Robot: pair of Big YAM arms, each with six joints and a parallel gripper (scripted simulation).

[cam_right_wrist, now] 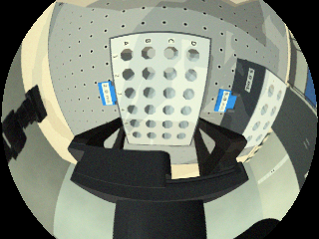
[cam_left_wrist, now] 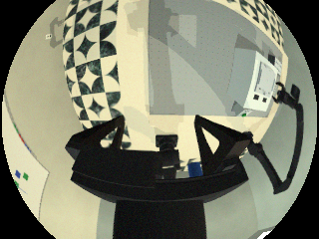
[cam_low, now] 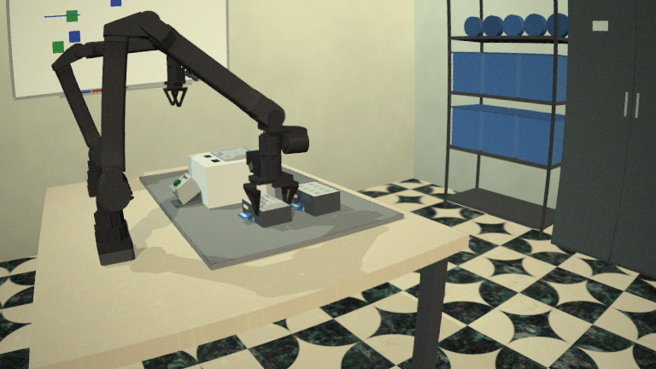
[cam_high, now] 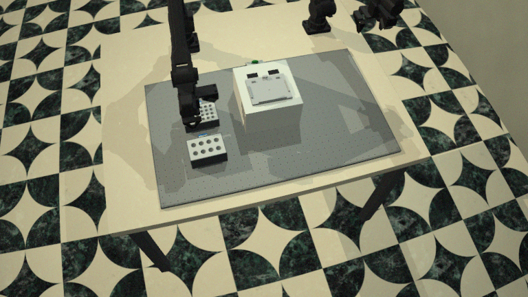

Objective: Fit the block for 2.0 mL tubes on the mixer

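Perforated mat point(cam_high: 326, 122) point(cam_low: 193, 229) point(cam_left_wrist: 174, 90) point(cam_right_wrist: 75, 65) bears mixer point(cam_high: 268, 111) point(cam_low: 225, 184) point(cam_left_wrist: 252, 85) and larger-holed block point(cam_high: 207, 153) point(cam_low: 319, 202) point(cam_right_wrist: 249, 95).

Seen from the arms' side, the mixer point(cam_high: 272, 120) point(cam_low: 225, 190) point(cam_left_wrist: 241, 87) is standing on the board point(cam_high: 331, 122) point(cam_low: 231, 251) point(cam_left_wrist: 179, 65) point(cam_right_wrist: 75, 60), which is lying on the table point(cam_high: 128, 122) point(cam_low: 144, 312) point(cam_left_wrist: 132, 50). The plate point(cam_high: 270, 89) point(cam_low: 230, 154) point(cam_left_wrist: 265, 80) is sitting on top of the mixer; the control box point(cam_high: 254, 64) point(cam_low: 184, 190) point(cam_left_wrist: 244, 115) is standing before it. Right of the mixer, the 2.0 mL block point(cam_high: 210, 123) point(cam_low: 275, 215) point(cam_right_wrist: 159, 82) is resting on the board, and the other block point(cam_high: 208, 157) point(cam_low: 319, 202) point(cam_right_wrist: 244, 90) is resting farther back.
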